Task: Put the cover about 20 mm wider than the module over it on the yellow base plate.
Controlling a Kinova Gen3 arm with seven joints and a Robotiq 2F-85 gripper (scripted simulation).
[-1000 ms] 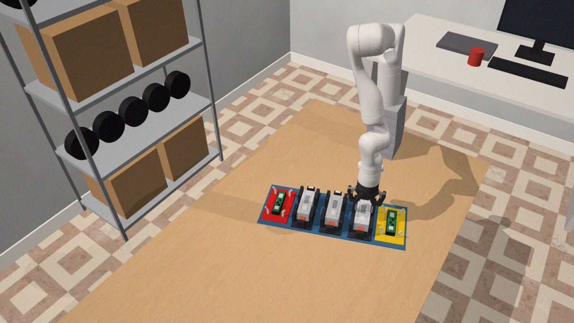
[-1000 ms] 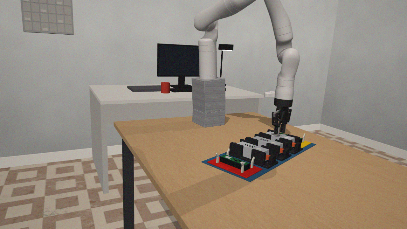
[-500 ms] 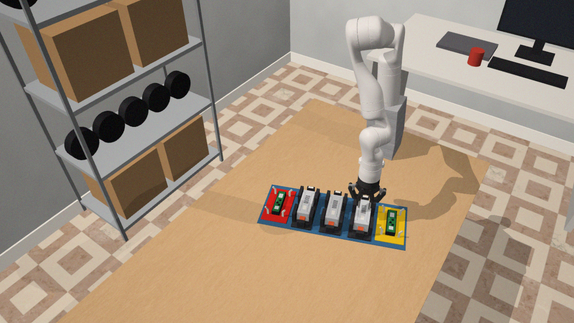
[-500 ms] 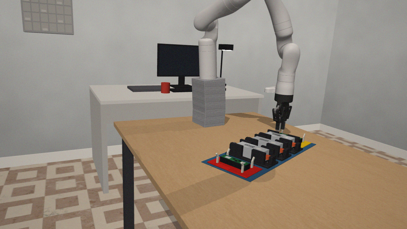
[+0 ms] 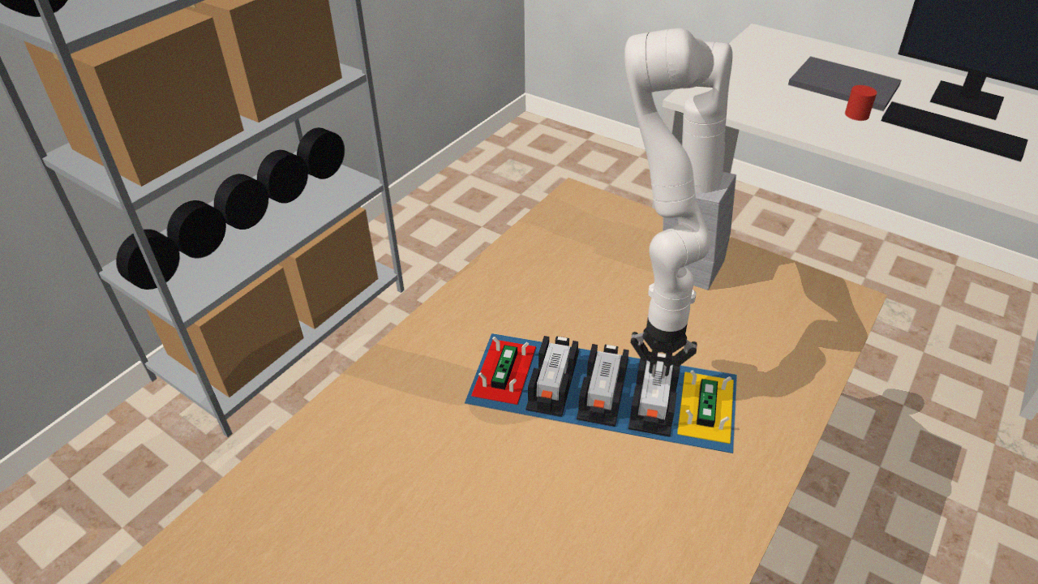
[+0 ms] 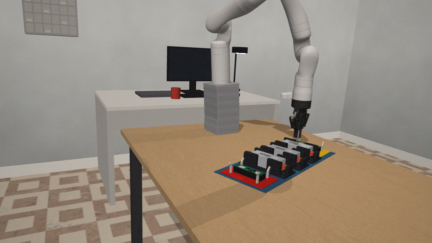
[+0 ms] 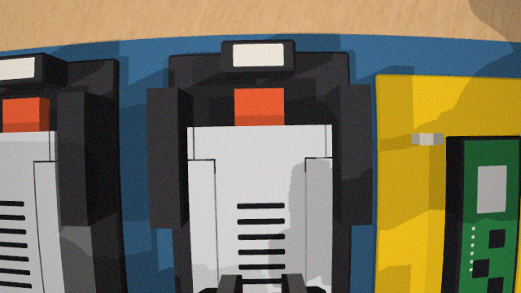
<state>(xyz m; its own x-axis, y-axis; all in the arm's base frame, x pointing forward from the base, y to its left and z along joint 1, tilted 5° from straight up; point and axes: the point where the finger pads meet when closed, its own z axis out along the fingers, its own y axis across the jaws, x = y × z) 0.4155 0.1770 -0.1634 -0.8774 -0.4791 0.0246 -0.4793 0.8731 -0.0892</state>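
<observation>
The gripper (image 5: 658, 368) (image 6: 297, 136) (image 7: 262, 283), nearly shut and holding nothing, hangs above the holder-seated cover (image 5: 654, 396) (image 6: 303, 146) (image 7: 260, 163) nearest the yellow plate (image 5: 689, 430) (image 6: 325, 153) (image 7: 399, 106) — straight down for any regrip, its long axis parallel to the plate's adjacent edge.
</observation>
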